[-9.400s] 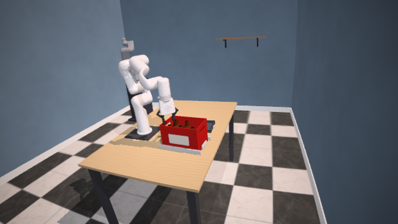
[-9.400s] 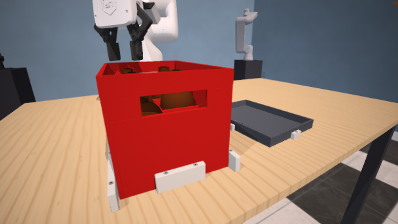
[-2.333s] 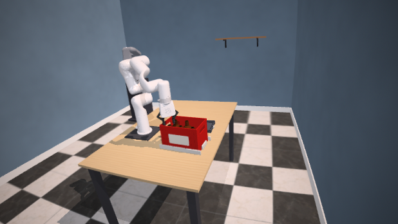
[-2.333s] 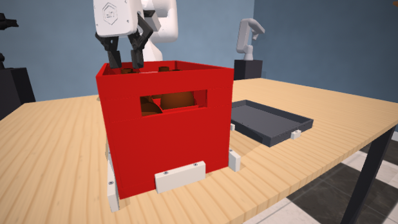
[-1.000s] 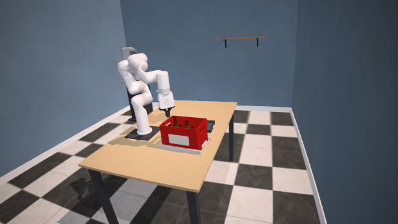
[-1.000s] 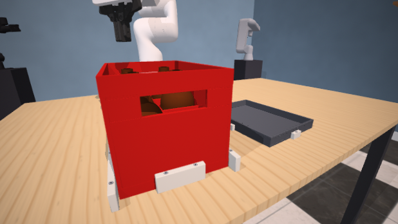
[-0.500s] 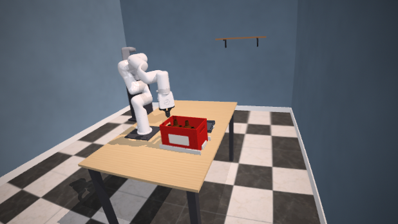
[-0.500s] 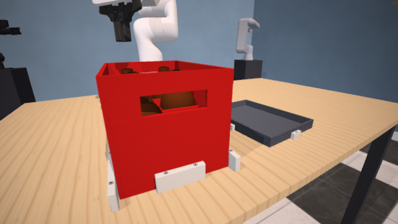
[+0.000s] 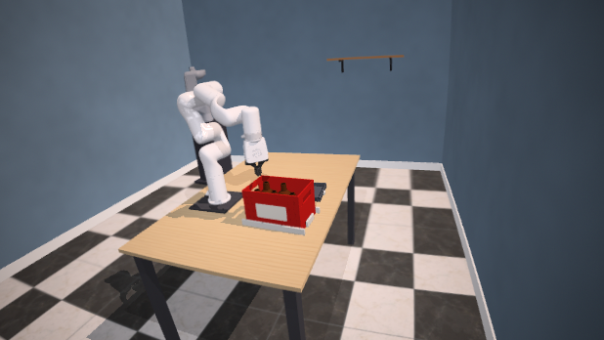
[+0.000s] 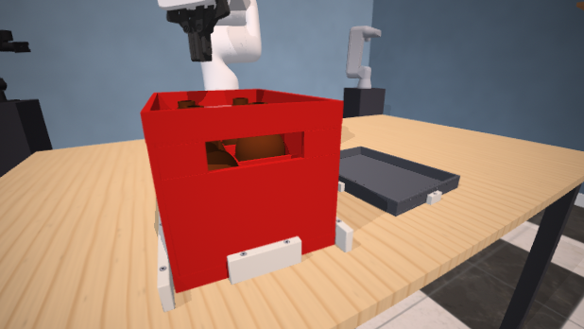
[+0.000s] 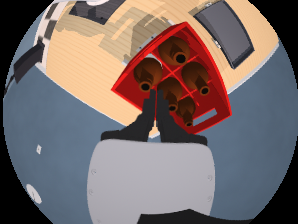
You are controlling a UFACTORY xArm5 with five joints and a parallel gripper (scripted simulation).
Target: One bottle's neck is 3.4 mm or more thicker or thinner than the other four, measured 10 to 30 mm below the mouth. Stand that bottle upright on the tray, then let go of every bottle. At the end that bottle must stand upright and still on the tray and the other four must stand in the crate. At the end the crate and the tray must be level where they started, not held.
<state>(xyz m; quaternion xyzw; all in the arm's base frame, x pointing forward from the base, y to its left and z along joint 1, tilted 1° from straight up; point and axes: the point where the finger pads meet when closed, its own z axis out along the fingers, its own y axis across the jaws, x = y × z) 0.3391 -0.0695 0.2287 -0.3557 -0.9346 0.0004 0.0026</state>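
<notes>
Five brown bottles stand inside the red crate (image 9: 306, 212) (image 10: 250, 203) (image 11: 225, 106). In the wrist view their mouths all show: the top bottle (image 11: 170, 46) and the left bottle (image 11: 146, 69) are nearer the upper left, the right bottle (image 11: 193, 73) lies across from them, and the middle bottle (image 11: 168, 89) and the lower bottle (image 11: 185, 106) sit toward the slotted end wall. Which neck differs in thickness cannot be told from these views. The gripper (image 9: 258, 173) (image 10: 201, 59) (image 11: 156, 97) hangs above the crate's rim, pointing down, its fingers closed together with nothing between them and touching no bottle. The white arm (image 9: 251, 122) (image 10: 246, 43) rises from a dark base plate (image 9: 196, 206) on the wooden worktop (image 9: 205, 244) (image 10: 94, 213) (image 11: 75, 65). The crate sits level there, with white blocks (image 9: 274, 227) (image 10: 265, 261) along its foot. Just beside it, the dark tray (image 9: 320, 191) (image 10: 392, 175) (image 11: 226, 32) lies flat with no bottle on its visible part; a small white block (image 10: 434, 197) stands against its side. Beyond the worktop, a grey arm (image 10: 354, 52) is mounted on a dark pedestal (image 10: 373, 102).
</notes>
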